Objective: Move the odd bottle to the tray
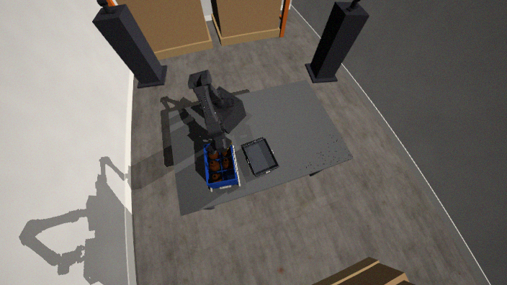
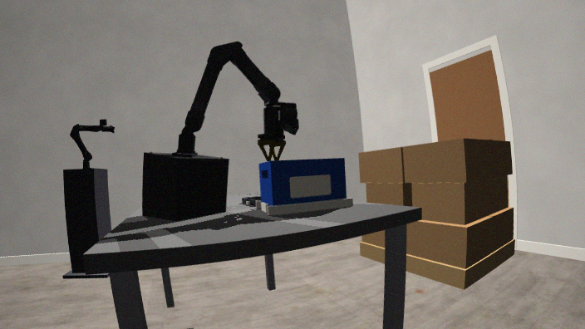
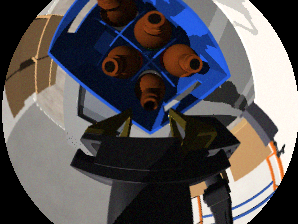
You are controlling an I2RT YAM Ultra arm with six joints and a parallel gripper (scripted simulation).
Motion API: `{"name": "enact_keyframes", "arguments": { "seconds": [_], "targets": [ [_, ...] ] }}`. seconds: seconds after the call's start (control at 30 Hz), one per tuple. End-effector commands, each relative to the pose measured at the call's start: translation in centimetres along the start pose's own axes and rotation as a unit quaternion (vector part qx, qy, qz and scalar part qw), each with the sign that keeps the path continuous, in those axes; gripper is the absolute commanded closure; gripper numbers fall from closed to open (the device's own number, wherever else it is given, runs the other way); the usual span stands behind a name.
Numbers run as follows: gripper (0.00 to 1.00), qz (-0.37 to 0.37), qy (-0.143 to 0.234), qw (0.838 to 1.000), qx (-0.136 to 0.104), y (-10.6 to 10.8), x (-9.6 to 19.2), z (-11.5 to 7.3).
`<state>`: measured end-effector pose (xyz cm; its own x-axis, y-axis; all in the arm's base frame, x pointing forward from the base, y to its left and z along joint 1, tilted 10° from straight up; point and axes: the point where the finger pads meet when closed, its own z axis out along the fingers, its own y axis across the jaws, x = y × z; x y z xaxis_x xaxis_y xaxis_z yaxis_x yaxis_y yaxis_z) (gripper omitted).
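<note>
A blue crate [image 1: 222,168] with a cell grid stands on the table and holds several brown bottles, all upright. In the wrist view the crate [image 3: 136,43] fills the top, and the nearest bottle [image 3: 149,90] stands in the cell closest to me. My gripper [image 3: 150,111] is open and empty, and its fingers stand on either side of that bottle's neck line. In the side view the fingertips [image 2: 272,156] hang just above the top rim of the crate [image 2: 303,181] at the end nearest the arm. The dark tray [image 1: 259,156] lies empty right beside the crate.
The arm's black base box [image 2: 185,185] stands on the table behind the crate. Black camera posts [image 1: 336,39] and stacked cardboard boxes [image 2: 440,208] stand on the floor off the table.
</note>
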<state>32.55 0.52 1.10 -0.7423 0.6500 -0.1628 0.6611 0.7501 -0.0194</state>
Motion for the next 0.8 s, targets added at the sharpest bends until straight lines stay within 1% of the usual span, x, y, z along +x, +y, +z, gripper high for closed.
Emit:
{"name": "enact_keyframes", "arguments": {
  "seconds": [0.0,0.43,0.57,0.77],
  "targets": [
    [0.39,0.003,-0.018,1.0,-0.018,0.98,-1.29,-0.76],
    [0.39,0.001,-0.012,1.0,-0.012,0.93,-1.11,-0.37],
    [0.39,0.002,-0.016,1.0,-0.016,1.04,-1.24,-0.83],
    [0.39,0.002,-0.015,1.0,-0.015,1.01,-1.18,-0.72]
  ]
}}
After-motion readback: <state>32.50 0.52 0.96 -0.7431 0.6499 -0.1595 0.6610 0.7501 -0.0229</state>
